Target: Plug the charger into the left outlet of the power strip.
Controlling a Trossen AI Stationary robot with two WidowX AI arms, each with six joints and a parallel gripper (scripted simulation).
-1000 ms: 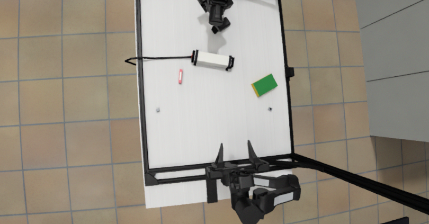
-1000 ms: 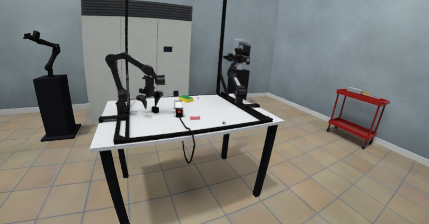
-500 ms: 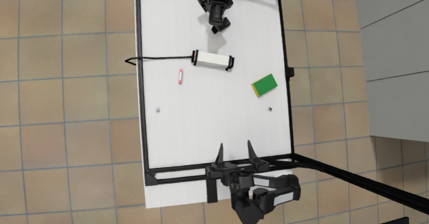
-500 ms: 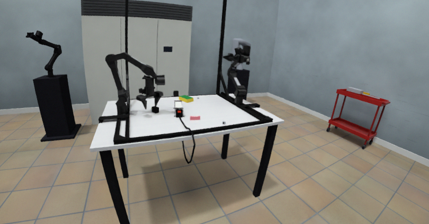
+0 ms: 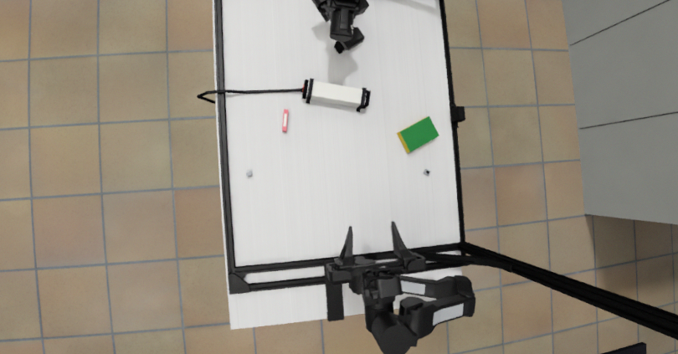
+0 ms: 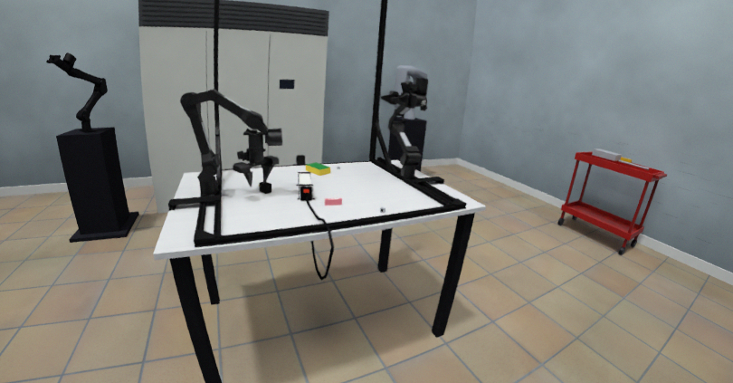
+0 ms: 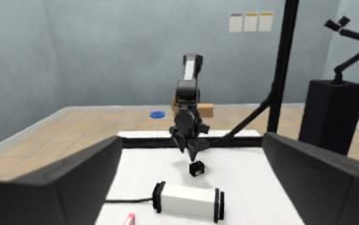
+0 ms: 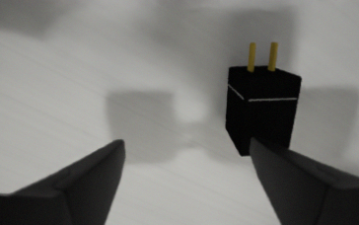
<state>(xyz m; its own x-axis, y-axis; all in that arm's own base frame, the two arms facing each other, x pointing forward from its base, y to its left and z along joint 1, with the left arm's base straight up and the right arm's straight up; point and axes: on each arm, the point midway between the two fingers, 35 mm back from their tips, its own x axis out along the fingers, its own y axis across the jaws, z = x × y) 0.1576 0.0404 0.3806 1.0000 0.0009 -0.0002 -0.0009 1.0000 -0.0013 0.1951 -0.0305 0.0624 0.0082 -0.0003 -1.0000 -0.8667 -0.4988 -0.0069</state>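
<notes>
The black charger (image 8: 261,118) (image 6: 265,187) (image 7: 196,168) is on the white table, its two gold prongs (image 8: 262,56) pointing toward the top of the right wrist view. My right gripper (image 8: 187,145) (image 6: 258,180) is open just above it. The charger is not centred between the fingers: the right-hand finger in the right wrist view overlaps its lower edge, and nothing is held. The white power strip (image 5: 336,94) (image 6: 304,179) (image 7: 187,199) with black ends lies beyond the charger, near mid-table. Its outlet slots cannot be made out. My left gripper (image 5: 372,226) is open and empty, raised at the opposite table end.
A black cable (image 5: 260,90) runs from the strip over the table edge. A pink block (image 5: 285,120) (image 6: 333,202) lies near the strip. A green and yellow sponge (image 5: 418,135) (image 6: 318,168) and two small grey cubes (image 5: 249,173) (image 5: 426,172) lie farther off. A black frame (image 5: 226,161) borders the table.
</notes>
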